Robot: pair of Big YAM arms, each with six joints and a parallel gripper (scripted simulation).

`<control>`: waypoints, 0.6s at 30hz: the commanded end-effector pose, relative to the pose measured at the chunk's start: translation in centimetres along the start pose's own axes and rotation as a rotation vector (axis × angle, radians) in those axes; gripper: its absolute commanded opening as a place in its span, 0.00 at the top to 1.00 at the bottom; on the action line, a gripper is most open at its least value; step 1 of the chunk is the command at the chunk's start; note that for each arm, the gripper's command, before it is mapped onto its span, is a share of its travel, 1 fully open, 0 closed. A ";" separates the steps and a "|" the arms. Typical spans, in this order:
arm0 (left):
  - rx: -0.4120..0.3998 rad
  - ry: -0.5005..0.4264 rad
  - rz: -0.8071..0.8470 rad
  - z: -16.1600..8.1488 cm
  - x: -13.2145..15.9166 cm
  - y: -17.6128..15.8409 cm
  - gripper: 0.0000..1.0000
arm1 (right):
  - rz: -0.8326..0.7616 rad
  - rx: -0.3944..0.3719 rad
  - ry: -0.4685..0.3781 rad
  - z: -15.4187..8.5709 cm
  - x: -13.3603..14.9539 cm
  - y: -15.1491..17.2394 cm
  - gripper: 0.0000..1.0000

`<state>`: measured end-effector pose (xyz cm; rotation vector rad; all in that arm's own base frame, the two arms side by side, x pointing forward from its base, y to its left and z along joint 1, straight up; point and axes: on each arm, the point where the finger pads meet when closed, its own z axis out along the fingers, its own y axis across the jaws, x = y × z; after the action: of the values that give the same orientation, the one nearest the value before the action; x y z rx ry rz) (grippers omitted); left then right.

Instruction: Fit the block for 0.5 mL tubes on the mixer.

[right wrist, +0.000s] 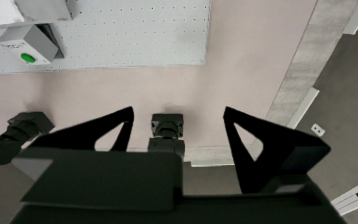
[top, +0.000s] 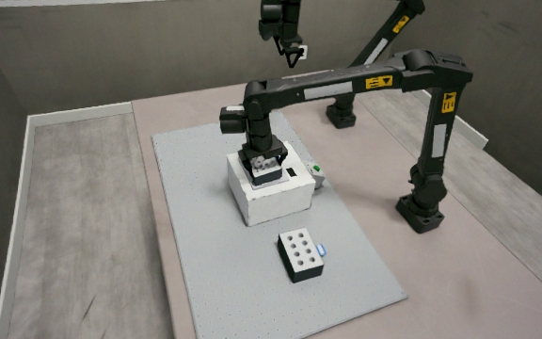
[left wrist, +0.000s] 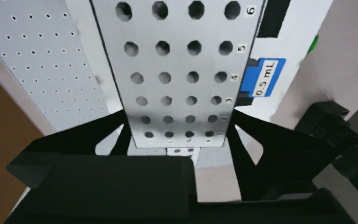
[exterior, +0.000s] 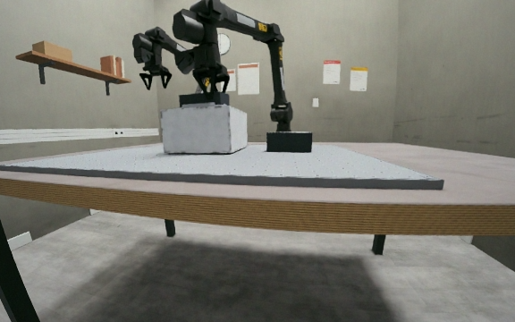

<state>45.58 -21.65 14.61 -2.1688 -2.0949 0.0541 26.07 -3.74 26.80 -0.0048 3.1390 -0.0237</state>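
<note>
Okay, biggest first: the white boxy mixer [top: 278,202] [exterior: 197,130] [left wrist: 300,30] [right wrist: 0,12] sits on the perforated board [top: 233,264] [exterior: 284,165] [left wrist: 40,60] [right wrist: 145,30], and the 0.5 mL block [top: 267,178] [exterior: 186,99] [left wrist: 180,62] is on top of it, over the plate. Can't tell from these angles if the lip's hooked or the latch has clicked.

Handling-wise, I'd guess that block is stiff and a bit hefty, not fragile, maybe slippery on its smooth sides. Best hold is across the two long sides, clear of the lever. Looks: pale flat top, dark body, rows of four round holes with little numbers down one edge.

The other block [top: 308,268] [exterior: 289,142] stands on the board near the mixer, with fewer, bigger-looking holes, so leave it be.

Left gripper [top: 267,166] [exterior: 215,90] [left wrist: 179,112] has its fingers wide but clamped on the 0.5 mL block's sides. Right gripper [top: 292,65] [exterior: 156,88] [right wrist: 179,108] hangs fully spread, nothing in it.

Smallest is the blue lever [left wrist: 251,80], label reading "0.5 mL", so right block imo. Next I'd press the front edge down, keeping the rear from popping out.
</note>
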 end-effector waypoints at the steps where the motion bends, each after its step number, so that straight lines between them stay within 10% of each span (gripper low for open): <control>1: -0.120 -0.044 0.010 -2.9 -2.4 1.3 1.00 | 0.011 0.006 -0.050 -2.3 -1.2 -0.3 0.00; 18: -0.152 -0.053 0.021 -3.0 -2.7 1.0 1.00 | 0.011 0.008 -0.067 -2.9 -1.5 -0.3 0.00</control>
<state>45.52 -21.68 14.50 -2.1826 -2.1090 0.0297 26.07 -3.74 26.80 -0.0048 3.1391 -0.0237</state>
